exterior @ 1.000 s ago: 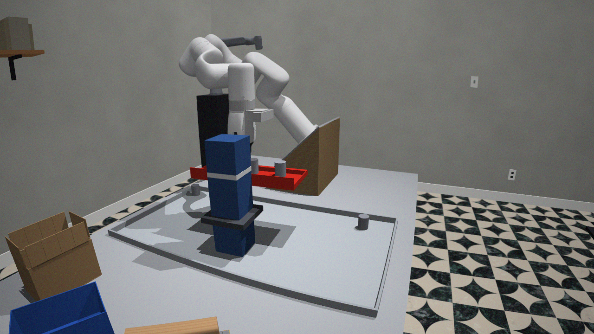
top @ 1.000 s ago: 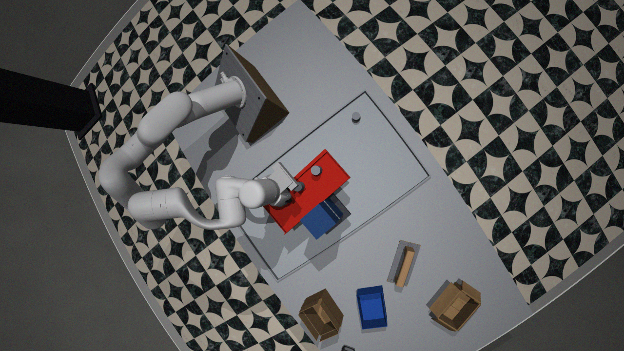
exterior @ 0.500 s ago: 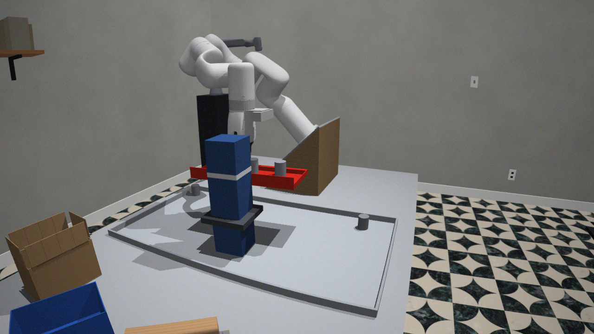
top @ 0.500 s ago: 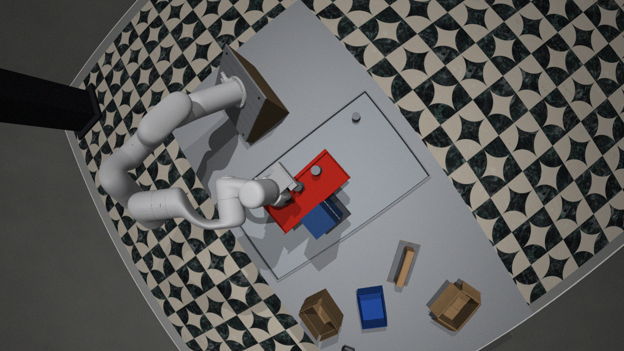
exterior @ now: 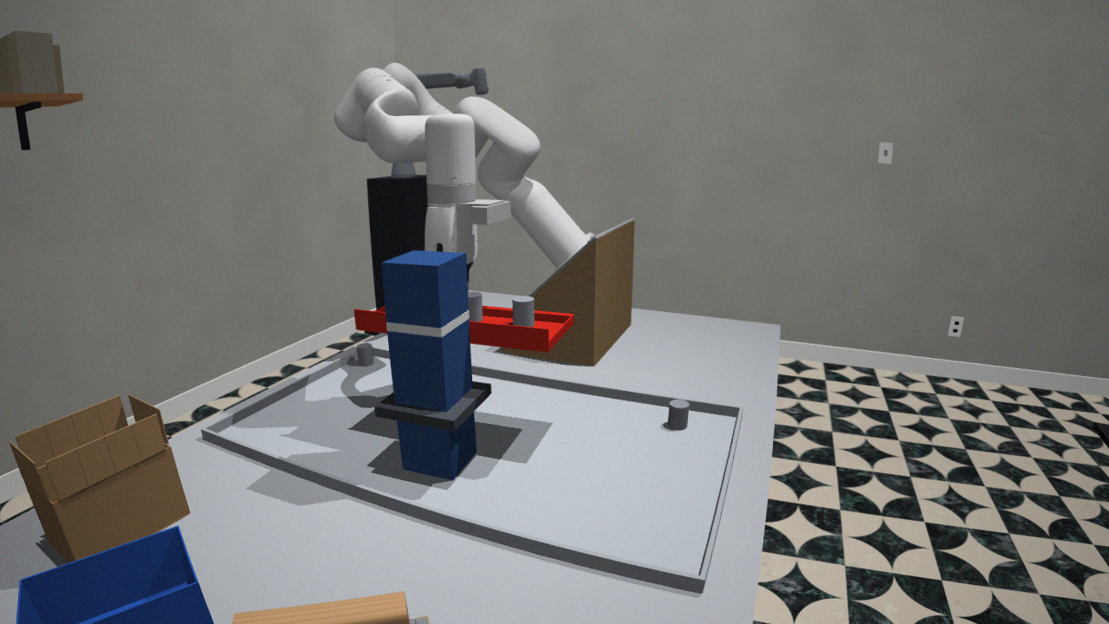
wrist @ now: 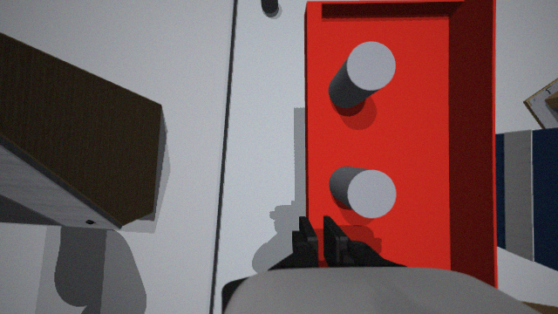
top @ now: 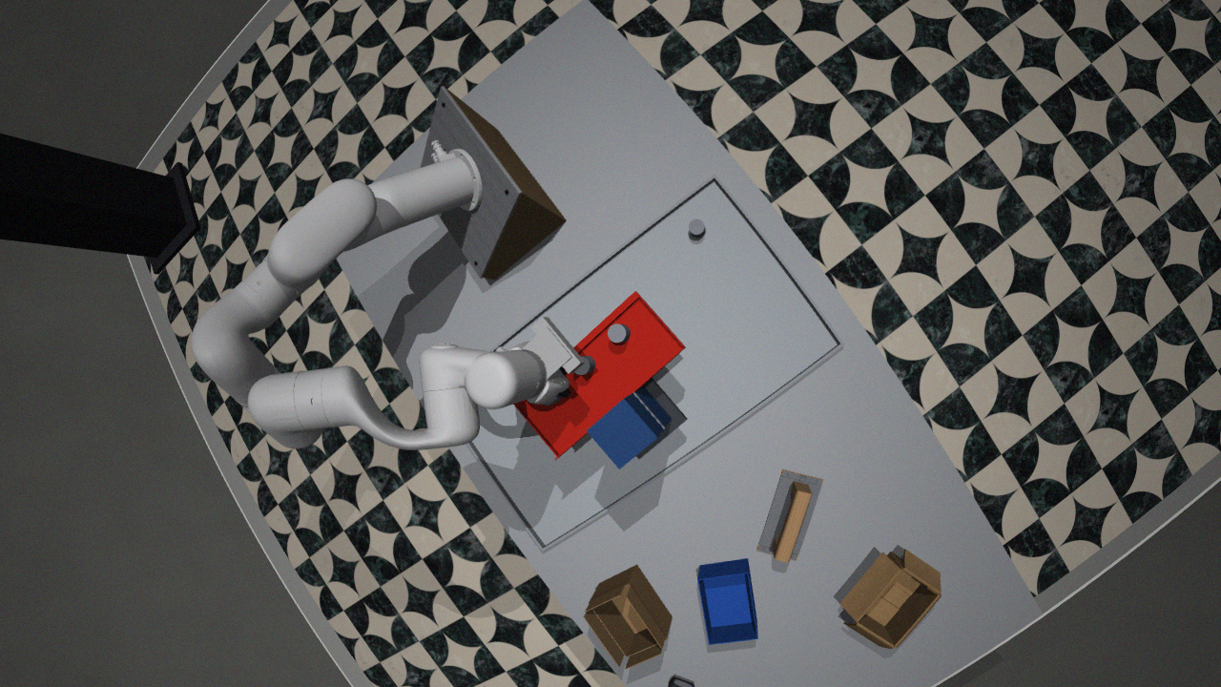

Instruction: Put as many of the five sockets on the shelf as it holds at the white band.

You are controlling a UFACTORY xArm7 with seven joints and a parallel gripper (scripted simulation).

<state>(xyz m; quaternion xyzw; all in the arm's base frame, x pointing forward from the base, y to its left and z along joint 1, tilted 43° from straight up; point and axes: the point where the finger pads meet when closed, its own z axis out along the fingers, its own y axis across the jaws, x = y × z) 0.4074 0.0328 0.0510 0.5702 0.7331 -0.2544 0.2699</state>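
No legible writing; fingers clamped on red shelf rim.

My end effector grips the red shelf's rim; two sockets stand on it; another socket stands apart on the worktop.

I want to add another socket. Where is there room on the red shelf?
Bare patches on the red shelf: between the far socket and the near socket, and the long strip between them and the rim by the blue post. Crowded beside the near socket, where the hand pinches the rim.
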